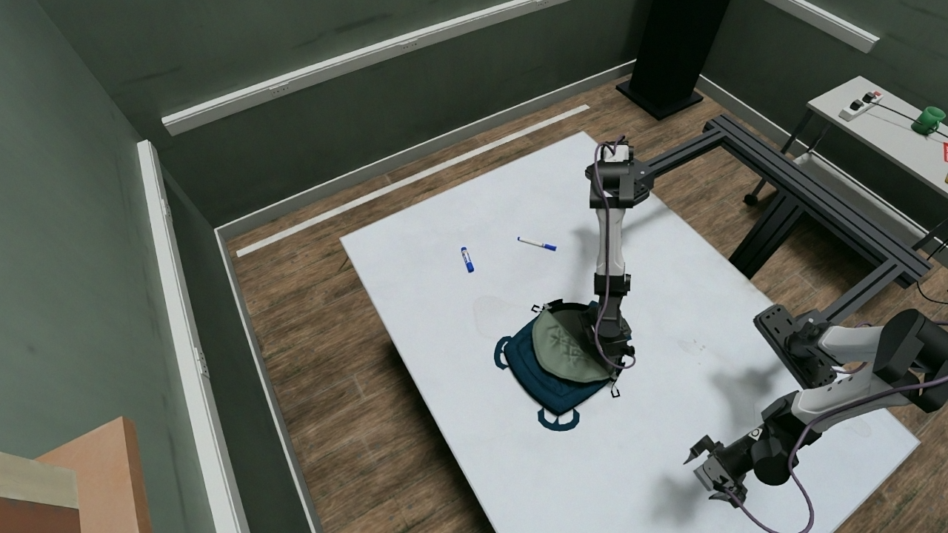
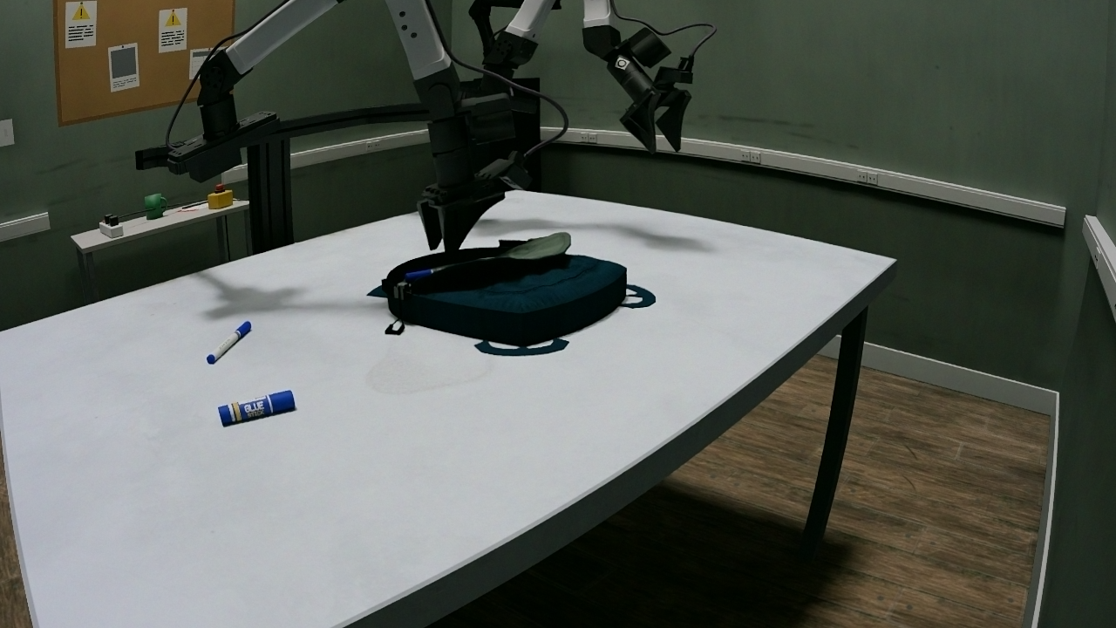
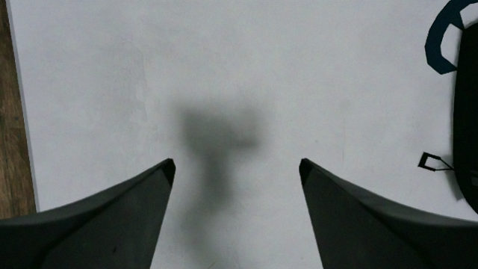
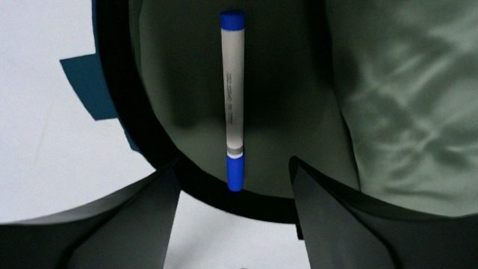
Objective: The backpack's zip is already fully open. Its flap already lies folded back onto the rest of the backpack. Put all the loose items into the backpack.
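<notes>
The open backpack (image 1: 556, 393) (image 2: 538, 316) (image 3: 467, 112) (image 4: 121, 75) lies flat, its grey-green flap (image 1: 563, 344) (image 2: 546, 246) (image 4: 418, 131) folded back. A blue-capped white marker (image 4: 234, 90) (image 2: 418, 275) lies in its opening. My right gripper (image 2: 441, 243) (image 4: 236, 161) is open just above the opening; the marker's near cap shows between its fingers in the right wrist view. A second blue-and-white marker (image 1: 535, 243) (image 2: 229, 342) and a blue glue stick (image 1: 467, 260) (image 2: 257, 406) lie on the table. My left gripper (image 1: 697, 478) (image 2: 665, 148) (image 3: 237, 161) is open and empty, high above the table.
The white table (image 1: 430, 317) (image 2: 437, 484) (image 3: 261, 56) carries the backpack. Carry loops (image 1: 558, 420) and black zip pulls (image 1: 615, 391) (image 3: 429, 162) stick out from the backpack. A dark frame (image 1: 821, 192) stands behind the table. A side table (image 1: 881, 142) holds a green mug (image 1: 928, 120).
</notes>
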You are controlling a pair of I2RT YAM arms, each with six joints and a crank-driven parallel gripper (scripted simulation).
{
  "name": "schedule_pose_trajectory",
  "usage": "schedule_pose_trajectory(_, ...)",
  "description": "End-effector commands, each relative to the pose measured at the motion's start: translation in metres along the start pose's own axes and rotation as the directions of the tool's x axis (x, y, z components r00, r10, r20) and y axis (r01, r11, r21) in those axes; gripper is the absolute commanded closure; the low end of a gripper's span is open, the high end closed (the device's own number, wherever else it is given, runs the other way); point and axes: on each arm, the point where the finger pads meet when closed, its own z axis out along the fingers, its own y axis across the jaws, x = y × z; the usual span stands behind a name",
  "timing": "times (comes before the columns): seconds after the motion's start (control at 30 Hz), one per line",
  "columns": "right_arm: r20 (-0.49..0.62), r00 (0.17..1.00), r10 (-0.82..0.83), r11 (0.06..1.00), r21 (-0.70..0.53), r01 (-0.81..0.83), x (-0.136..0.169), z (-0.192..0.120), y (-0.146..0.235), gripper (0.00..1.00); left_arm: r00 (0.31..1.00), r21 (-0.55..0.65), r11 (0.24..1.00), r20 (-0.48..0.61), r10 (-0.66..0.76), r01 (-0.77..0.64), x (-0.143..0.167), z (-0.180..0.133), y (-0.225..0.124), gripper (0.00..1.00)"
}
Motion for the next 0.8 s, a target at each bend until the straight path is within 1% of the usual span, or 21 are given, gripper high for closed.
schedule_pose_trajectory(0.0, 0.030, 1.000, -0.002, 1.000, 0.018, 0.002, -0.014, -0.026, -0.003, 0.25, 1.000, 0.000, 1.000, 0.015, 0.003, -0.003, -0.006, 0.000, 0.000, 0.10)
schedule_pose_trajectory(0.1, 0.029, 1.000, -0.002, 1.000, 0.018, 0.002, -0.014, -0.036, -0.003, 0.25, 1.000, 0.000, 1.000, 0.015, 0.003, -0.003, -0.006, 0.000, 0.000, 0.10)
schedule_pose_trajectory(0.17, 0.029, 1.000, -0.002, 1.000, 0.018, 0.002, -0.014, -0.036, -0.003, 0.25, 1.000, 0.000, 1.000, 0.015, 0.003, -0.003, -0.006, 0.000, 0.000, 0.10)
schedule_pose_trajectory(0.2, 0.036, 0.999, 0.002, 1.000, 0.021, -0.003, -0.017, -0.040, -0.005, 0.25, 1.000, 0.000, 1.000, 0.015, 0.003, -0.003, -0.006, 0.000, 0.000, 0.10)
schedule_pose_trajectory(0.23, 0.027, 1.000, -0.001, 1.000, 0.017, 0.000, -0.012, -0.043, -0.003, 0.25, 1.000, 0.000, 1.000, 0.015, 0.003, -0.003, -0.006, 0.000, 0.000, 0.10)
schedule_pose_trajectory(0.67, 0.027, 1.000, -0.002, 1.000, 0.017, 0.002, -0.011, -0.086, -0.001, 0.25, 1.000, 0.000, 1.000, 0.015, 0.003, -0.003, -0.006, 0.000, 0.000, 0.10)
schedule_pose_trajectory(0.73, 0.027, 1.000, -0.002, 1.000, 0.017, 0.002, -0.011, -0.086, -0.001, 0.25, 1.000, 0.000, 1.000, 0.015, 0.003, -0.003, -0.006, 0.000, 0.000, 0.10)
schedule_pose_trajectory(0.77, 0.043, 0.999, 0.007, 1.000, 0.024, -0.008, -0.017, -0.090, -0.006, 0.25, 1.000, 0.000, 1.000, 0.015, 0.003, -0.003, -0.006, 0.000, 0.000, 0.10)
